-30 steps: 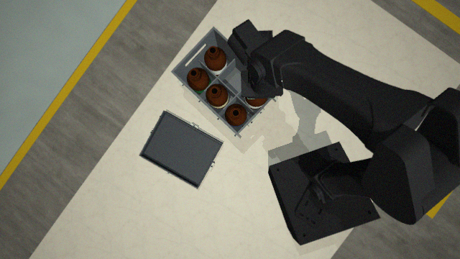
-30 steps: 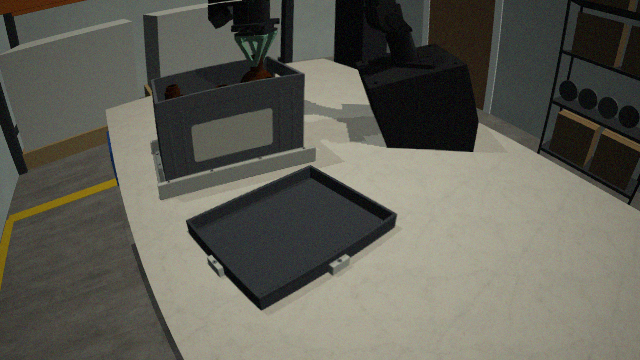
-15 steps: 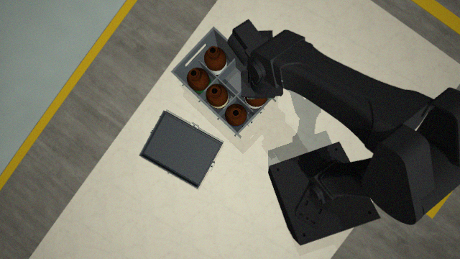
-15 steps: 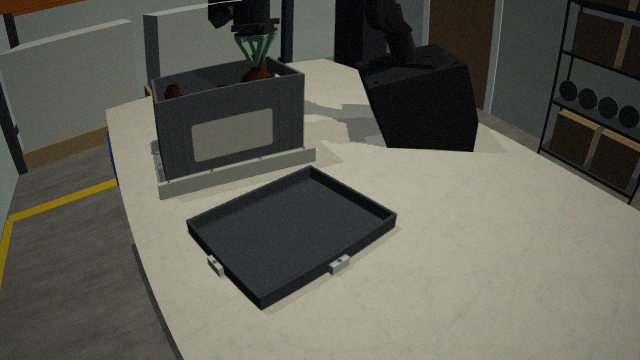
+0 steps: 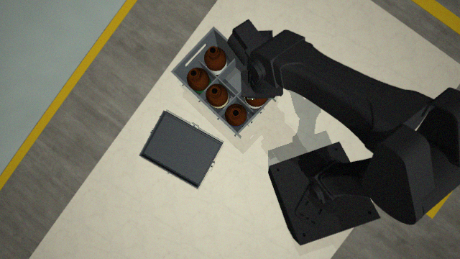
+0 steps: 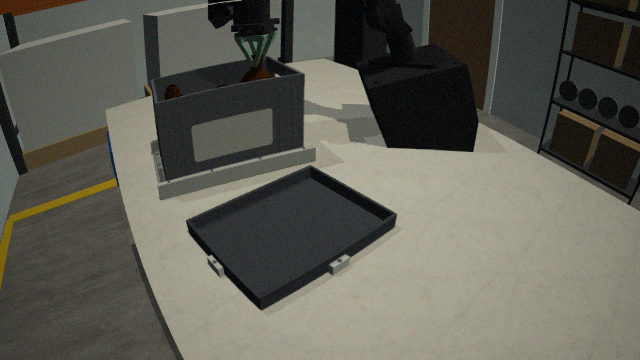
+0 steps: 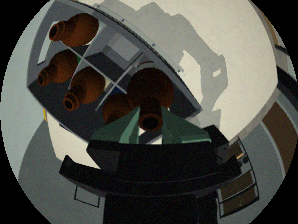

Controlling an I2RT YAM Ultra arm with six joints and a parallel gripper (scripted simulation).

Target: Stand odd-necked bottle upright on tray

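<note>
My gripper point(image 6: 255, 61) point(image 7: 150, 110) is closed partway around the neck of a brown bottle point(image 5: 256, 101) point(image 6: 257, 75) point(image 7: 150, 87) in a corner compartment of the gray crate point(image 5: 228, 124) point(image 6: 175, 135) point(image 7: 37, 89), near the bare tray point(image 5: 181, 149) point(image 6: 292, 235).

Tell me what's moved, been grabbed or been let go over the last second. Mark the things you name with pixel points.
Nothing visibly changed. The end effector point(image 5: 261, 84) point(image 6: 256, 64) point(image 7: 150, 110) is in the same place, shut on the neck of the corner bottle point(image 5: 256, 103) point(image 6: 257, 75) point(image 7: 150, 90), which still sits in the crate point(image 5: 222, 40) point(image 6: 172, 135) point(image 7: 49, 99). The crate and the bare tray point(image 5: 180, 149) point(image 6: 295, 240) also look unmoved.
</note>
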